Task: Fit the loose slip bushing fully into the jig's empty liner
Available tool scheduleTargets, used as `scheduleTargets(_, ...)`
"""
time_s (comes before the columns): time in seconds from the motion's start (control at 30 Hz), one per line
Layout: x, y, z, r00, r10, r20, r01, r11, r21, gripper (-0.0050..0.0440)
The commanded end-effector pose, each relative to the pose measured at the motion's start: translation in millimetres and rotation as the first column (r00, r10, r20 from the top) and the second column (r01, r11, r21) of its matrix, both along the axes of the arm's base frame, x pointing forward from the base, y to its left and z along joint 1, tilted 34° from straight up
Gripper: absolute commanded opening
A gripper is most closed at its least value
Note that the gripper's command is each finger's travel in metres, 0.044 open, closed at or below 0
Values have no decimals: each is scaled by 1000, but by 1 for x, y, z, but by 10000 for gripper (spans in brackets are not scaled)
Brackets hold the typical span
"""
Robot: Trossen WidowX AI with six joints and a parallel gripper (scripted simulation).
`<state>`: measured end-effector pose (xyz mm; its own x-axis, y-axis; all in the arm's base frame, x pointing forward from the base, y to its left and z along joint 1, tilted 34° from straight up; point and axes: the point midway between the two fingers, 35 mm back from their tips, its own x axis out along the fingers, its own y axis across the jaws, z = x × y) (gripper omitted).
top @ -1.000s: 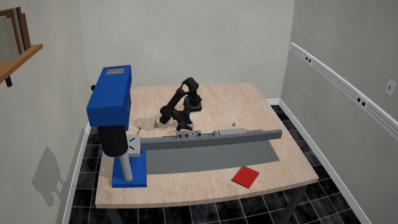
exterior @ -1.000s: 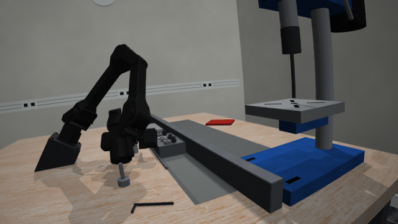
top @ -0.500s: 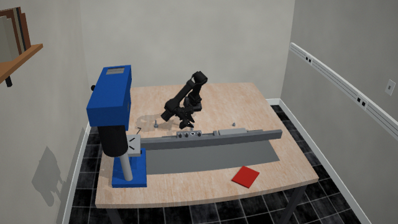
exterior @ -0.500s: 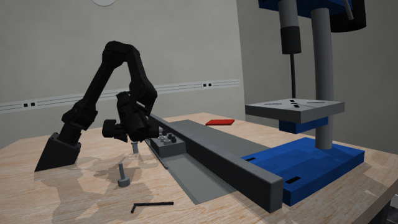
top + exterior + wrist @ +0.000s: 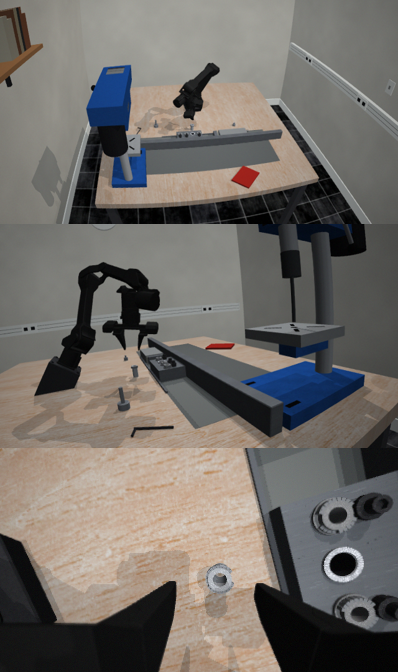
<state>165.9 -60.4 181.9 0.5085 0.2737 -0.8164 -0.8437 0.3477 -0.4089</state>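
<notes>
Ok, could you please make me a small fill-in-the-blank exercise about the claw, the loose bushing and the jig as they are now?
1. The claw hangs above the table, ___ and holding nothing.
2. The slip bushing stands upright on the ___, beside the jig.
3. In the wrist view, the jig's plate shows ___ filled liners and one empty liner between them.

Missing words: open; table; two

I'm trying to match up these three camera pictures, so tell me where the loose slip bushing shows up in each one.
Top: slip bushing stands on the table just behind the jig block.
Exterior: left of centre, below the open gripper.
Wrist: centre, seen end-on between the fingertips.
Shared landmark: the jig's empty liner.
</notes>
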Motion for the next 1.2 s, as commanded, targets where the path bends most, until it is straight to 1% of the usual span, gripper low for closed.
scheduleTargets(0.0, -14, 3, 28, 994, -105, 35, 109, 982, -155, 233)
scheduleTargets(0.07, -20, 5, 37, 987, -149, 62, 158, 968, -196, 233)
scheduleTargets(0.13, -23, 6, 40, 984, -163, 73, 175, 962, -208, 233)
scheduleTargets(0.27, -22, 5, 35, 985, -164, 53, 172, 966, -195, 233)
scheduleTargets(0.37, -24, 0, 40, 985, -160, 66, 170, 965, -200, 233)
scheduleTargets(0.5, -26, 0, 38, 985, -162, 62, 171, 965, -200, 233)
scheduleTargets(0.53, -25, -1, 36, 984, -172, 55, 179, 966, -186, 257)
scheduleTargets(0.6, -24, -1, 31, 972, -232, 35, 235, 961, -147, 305)
scheduleTargets(0.7, -19, -1, 23, 921, -389, 2, 388, 920, -49, 377)
scheduleTargets(0.77, -19, -1, 23, 921, -389, 2, 388, 920, -49, 377)
scheduleTargets(0.8, -18, -1, 22, 891, -453, -16, 453, 892, -7, 401)
scheduleTargets(0.87, -14, -1, 17, 854, -518, -40, 520, 854, 37, 440)
scheduleTargets(1.0, -10, -1, 11, 769, -631, -98, 639, 760, 117, 440)
scheduleTargets(1.17, -4, -1, 3, 639, -746, -189, 768, 606, 205, 440)
